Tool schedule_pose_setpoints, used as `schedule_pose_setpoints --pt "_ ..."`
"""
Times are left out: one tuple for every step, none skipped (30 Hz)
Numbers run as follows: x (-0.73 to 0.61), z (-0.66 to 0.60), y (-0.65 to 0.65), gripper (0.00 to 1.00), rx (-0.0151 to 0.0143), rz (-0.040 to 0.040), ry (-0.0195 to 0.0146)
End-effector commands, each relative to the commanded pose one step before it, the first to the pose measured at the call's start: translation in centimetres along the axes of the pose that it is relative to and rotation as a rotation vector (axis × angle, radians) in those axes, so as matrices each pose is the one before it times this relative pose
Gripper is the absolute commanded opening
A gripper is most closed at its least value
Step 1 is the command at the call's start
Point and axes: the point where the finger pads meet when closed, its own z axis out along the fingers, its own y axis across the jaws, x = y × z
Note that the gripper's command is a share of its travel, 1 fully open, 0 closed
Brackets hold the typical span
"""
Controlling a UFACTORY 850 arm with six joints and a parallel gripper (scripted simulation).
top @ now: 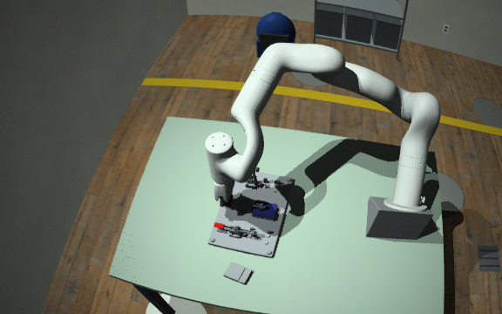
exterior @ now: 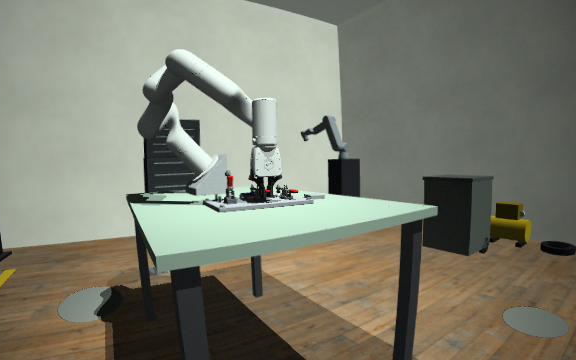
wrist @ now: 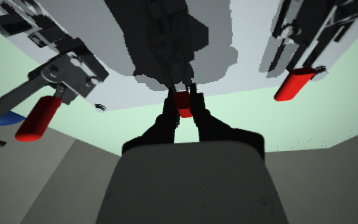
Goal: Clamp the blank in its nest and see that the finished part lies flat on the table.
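Observation:
The grey fixture plate [top: 248, 214] lies on the table with several toggle clamps. The blue blank [top: 265, 211] sits in the middle nest, partly in the arm's shadow. My gripper [top: 225, 201] stands at the plate's left edge, pointing down, and is shut on the red grip of the middle clamp's handle [wrist: 182, 106]; the fingertips pinch it low over the plate's edge. Whether this handle rests on its stop I cannot tell. The finished part [top: 239, 273], grey with a slot, lies flat on the table in front of the plate.
The front clamp's red handle [top: 219, 225] lies low along the plate. In the wrist view two other red grips [wrist: 38, 119] [wrist: 294, 85] flank my fingers. One red handle stands upright [exterior: 228, 178]. The arm's base [top: 399, 222] stands at the right.

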Motion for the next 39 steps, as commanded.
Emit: schedule_pose_setpoints --pt "-0.038 0.084 0.01 0.0 -0.00057 -0.0002 -0.00034" --pt "-0.003 0.008 0.0 0.0 0.0 0.0 0.0" --pt "0.0 0.001 0.0 0.0 0.0 0.0 0.0" --pt "0.0 0.0 0.0 0.0 0.0 0.0 0.0" --pt "0.0 0.0 0.0 0.0 0.0 0.0 0.0" --pt "0.0 0.0 0.0 0.0 0.0 0.0 0.0" --pt "0.0 0.0 0.0 0.0 0.0 0.0 0.0" --pt "0.0 0.0 0.0 0.0 0.0 0.0 0.0" --pt "0.0 0.0 0.0 0.0 0.0 0.0 0.0" --pt "0.0 0.0 0.0 0.47 0.0 0.0 0.0" --pt "0.0 0.0 0.0 0.47 0.0 0.0 0.0" --pt "0.0 0.0 0.0 0.47 0.0 0.0 0.0" --pt "0.0 0.0 0.0 0.47 0.0 0.0 0.0" --pt "0.0 0.0 0.0 0.47 0.0 0.0 0.0" --pt "0.0 0.0 0.0 0.47 0.0 0.0 0.0" --pt "0.0 0.0 0.0 0.47 0.0 0.0 0.0" --pt "0.0 0.0 0.0 0.47 0.0 0.0 0.0" --pt "0.0 0.0 0.0 0.47 0.0 0.0 0.0" --pt "0.0 0.0 0.0 0.47 0.0 0.0 0.0" --pt "0.0 0.0 0.0 0.47 0.0 0.0 0.0" --pt "0.0 0.0 0.0 0.47 0.0 0.0 0.0" --pt "0.0 0.0 0.0 0.47 0.0 0.0 0.0" --pt "0.0 0.0 0.0 0.47 0.0 0.0 0.0" --pt "0.0 0.0 0.0 0.47 0.0 0.0 0.0" --pt "0.0 0.0 0.0 0.47 0.0 0.0 0.0" --pt "0.0 0.0 0.0 0.47 0.0 0.0 0.0" --pt "0.0 0.0 0.0 0.47 0.0 0.0 0.0" --pt "0.0 0.0 0.0 0.47 0.0 0.0 0.0" --pt "0.0 0.0 0.0 0.47 0.0 0.0 0.0" --pt "0.0 0.0 0.0 0.47 0.0 0.0 0.0" --pt "0.0 0.0 0.0 0.47 0.0 0.0 0.0" --pt "0.0 0.0 0.0 0.47 0.0 0.0 0.0" --pt "0.0 0.0 0.0 0.47 0.0 0.0 0.0" --pt "0.0 0.0 0.0 0.47 0.0 0.0 0.0" --pt "0.0 0.0 0.0 0.47 0.0 0.0 0.0" --pt "0.0 0.0 0.0 0.47 0.0 0.0 0.0" --pt "0.0 0.0 0.0 0.47 0.0 0.0 0.0" --pt "0.0 -0.008 0.0 0.47 0.0 0.0 0.0" --pt "0.0 -0.049 0.0 0.47 0.0 0.0 0.0"
